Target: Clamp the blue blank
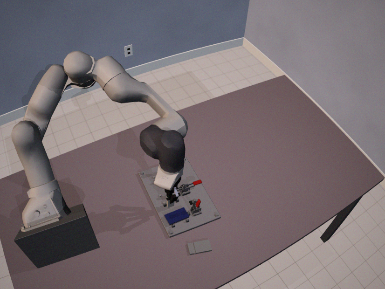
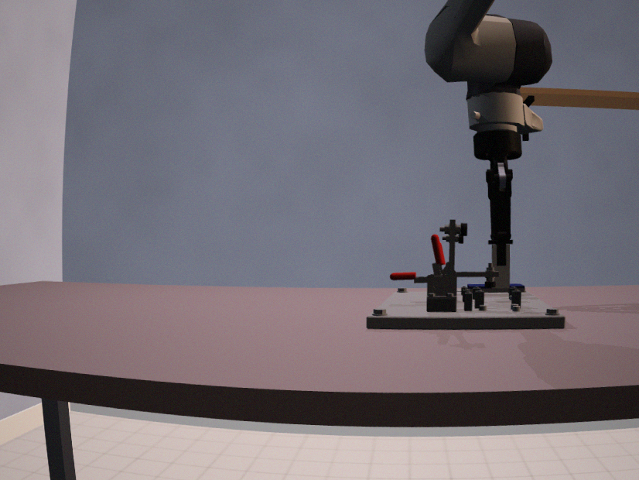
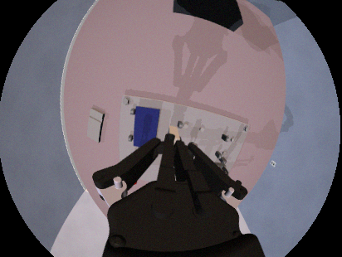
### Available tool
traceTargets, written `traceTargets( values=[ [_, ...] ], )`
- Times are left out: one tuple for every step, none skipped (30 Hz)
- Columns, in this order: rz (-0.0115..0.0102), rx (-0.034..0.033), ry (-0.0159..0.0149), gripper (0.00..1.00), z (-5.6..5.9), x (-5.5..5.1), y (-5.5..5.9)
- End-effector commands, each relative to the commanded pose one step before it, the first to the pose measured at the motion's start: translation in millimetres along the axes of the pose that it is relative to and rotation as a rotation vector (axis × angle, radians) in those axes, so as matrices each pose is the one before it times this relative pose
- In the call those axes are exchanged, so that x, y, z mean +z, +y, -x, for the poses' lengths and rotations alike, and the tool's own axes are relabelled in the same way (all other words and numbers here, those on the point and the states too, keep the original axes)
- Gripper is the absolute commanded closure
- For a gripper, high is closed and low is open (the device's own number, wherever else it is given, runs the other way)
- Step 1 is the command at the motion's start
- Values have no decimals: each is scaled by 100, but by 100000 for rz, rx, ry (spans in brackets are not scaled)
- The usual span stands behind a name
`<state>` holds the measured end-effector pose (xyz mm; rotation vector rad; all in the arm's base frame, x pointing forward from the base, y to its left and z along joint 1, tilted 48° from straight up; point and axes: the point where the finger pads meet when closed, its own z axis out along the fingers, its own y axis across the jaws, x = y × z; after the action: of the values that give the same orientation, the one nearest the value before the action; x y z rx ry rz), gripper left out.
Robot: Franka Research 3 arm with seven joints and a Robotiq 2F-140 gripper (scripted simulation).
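The blue blank lies in the front nest of the grey fixture plate. It also shows in the wrist view. The front nest's clamp has its red handle upright and its bar raised off the blank. The finished grey part with the slot lies flat on the table in front of the plate. My gripper is shut and empty. It points straight down, with its fingertips low over the middle nest, just behind the blank's far long side. I cannot tell whether they touch the blank.
The middle clamp has its red handle lying level and its bar down over an empty nest. My wrist hides the back nest. The robot base block stands at the table's left.
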<state>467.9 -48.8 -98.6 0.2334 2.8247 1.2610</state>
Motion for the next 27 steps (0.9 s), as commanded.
traceTargets(
  values=[
    [-642,-77,-790,100,352,257,-98],
    [0,0,0,100,0,0,0],
    [0,0,0,100,0,0,0],
    [0,0,0,100,0,0,0],
    [0,0,0,100,0,0,0],
    [0,0,0,100,0,0,0],
    [0,0,0,100,0,0,0],
    [0,0,0,100,0,0,0],
    [0,0,0,100,0,0,0],
    [0,0,0,100,0,0,0],
    [0,0,0,100,0,0,0],
    [0,0,0,100,0,0,0],
    [0,0,0,100,0,1,0],
    [0,0,0,100,2,6,0],
    [0,0,0,100,5,14,1],
    [0,0,0,100,9,24,1],
    [0,0,0,100,13,35,2],
    [0,0,0,100,17,44,2],
    [0,0,0,100,20,52,3],
    [0,0,0,100,22,58,3],
    [0,0,0,100,23,61,3],
    [0,0,0,100,23,61,3],
    [0,0,0,100,22,58,3],
    [0,0,0,100,20,52,2],
    [0,0,0,100,0,0,0],
    [0,0,0,100,0,0,0],
    [0,0,0,100,17,44,2]
  ],
)
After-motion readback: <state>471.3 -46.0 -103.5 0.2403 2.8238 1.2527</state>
